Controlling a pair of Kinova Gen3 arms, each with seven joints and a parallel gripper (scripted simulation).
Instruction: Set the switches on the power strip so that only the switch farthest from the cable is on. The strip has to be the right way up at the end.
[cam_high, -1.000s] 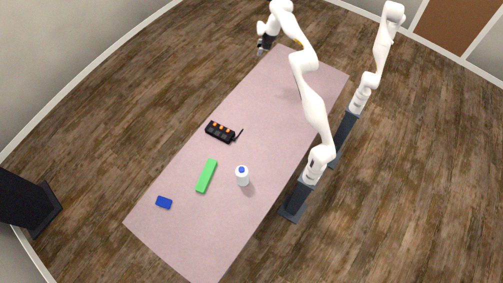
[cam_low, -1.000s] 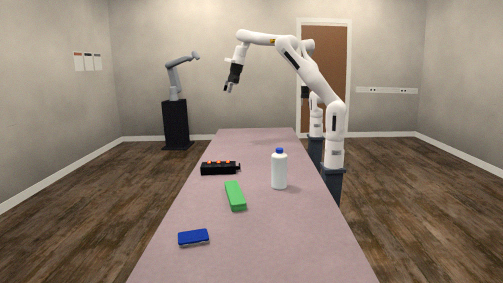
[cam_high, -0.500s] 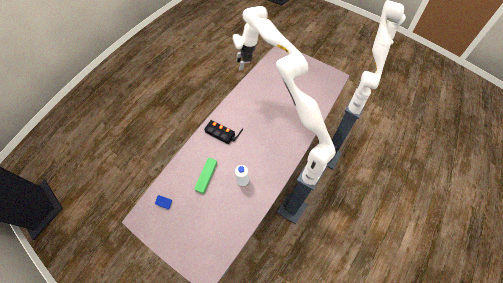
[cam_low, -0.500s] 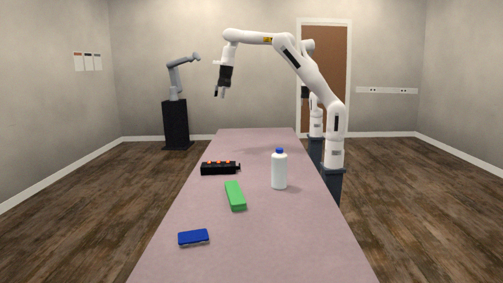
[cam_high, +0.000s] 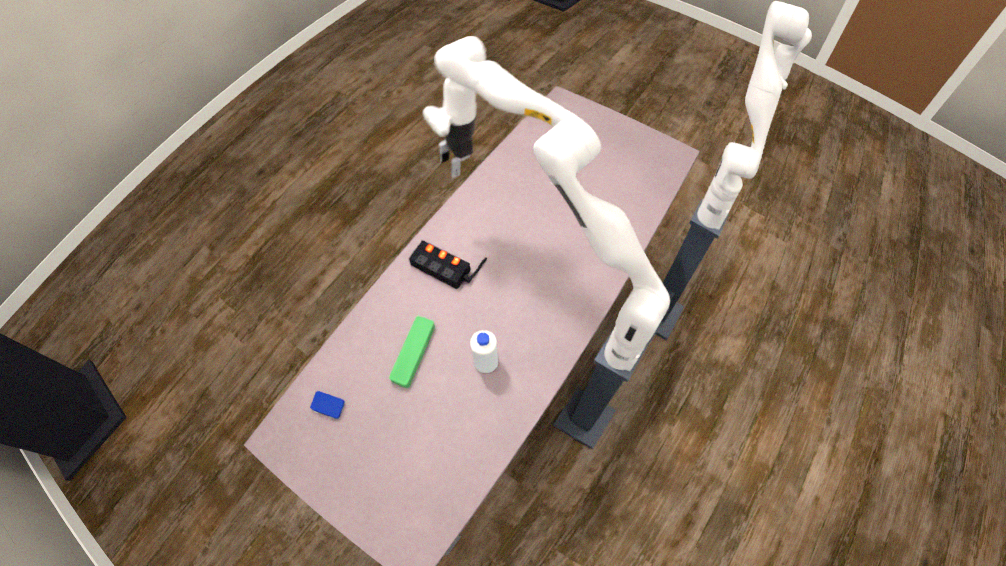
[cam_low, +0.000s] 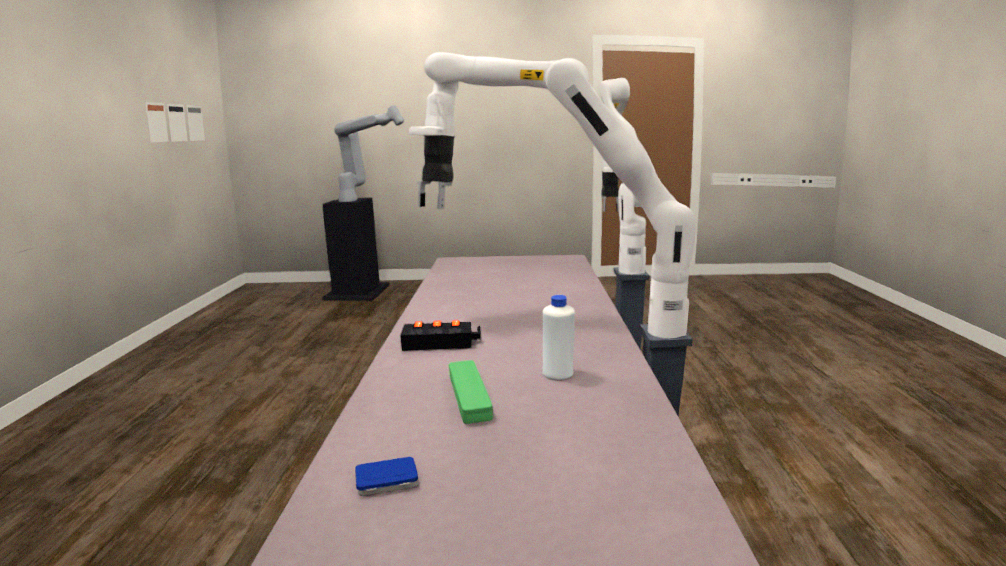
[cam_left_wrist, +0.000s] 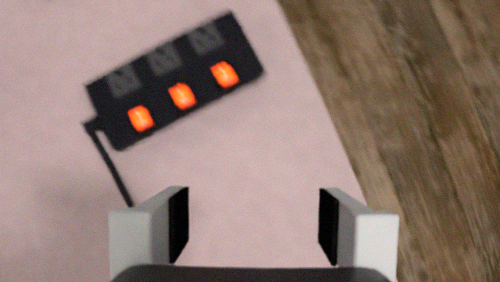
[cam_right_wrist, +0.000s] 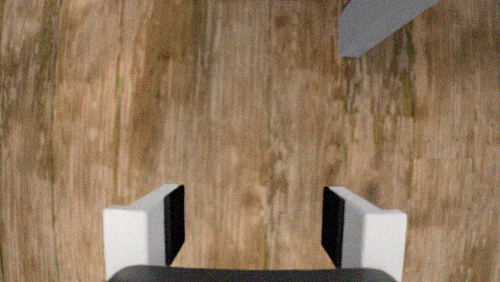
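Resting upright on the pinkish tabletop (cam_high: 450, 450) (cam_low: 534, 464) (cam_left_wrist: 250, 155), the black strip (cam_high: 439, 266) (cam_low: 436, 337) (cam_left_wrist: 155, 82) lies near one long edge, its sockets and switches facing up. A short cable (cam_high: 478, 268) (cam_low: 479, 329) (cam_left_wrist: 114, 167) leaves one end. All three switches glow orange: the near switch (cam_high: 455, 260) (cam_low: 455, 323) (cam_left_wrist: 141, 118), beside the cable end; the middle switch (cam_high: 442, 254) (cam_low: 436, 323) (cam_left_wrist: 182, 96); and the far switch (cam_high: 429, 248) (cam_low: 418, 324) (cam_left_wrist: 224, 75), at the opposite end from the cable.

The left hand (cam_high: 450, 163) (cam_low: 431, 199) (cam_left_wrist: 253, 215) hangs well above the level of the strip, pointing down, its fingers wide apart with nothing between them. The right hand (cam_low: 609, 204) (cam_right_wrist: 253, 216) is well apart from the strip, over the wooden floor (cam_right_wrist: 250, 125); its fingers are also spread, with nothing between them.

In the exterior view, a green box (cam_high: 412, 351) (cam_low: 469, 391) lies closer to the viewer than the strip. A white bottle (cam_high: 484, 354) (cam_low: 558, 341) with a blue cap (cam_high: 483, 338) (cam_low: 558, 300) stands to the strip's right, also closer. A small blue box (cam_high: 327, 404) (cam_low: 386, 473) lies in front of the strip, farther from it than the green one.
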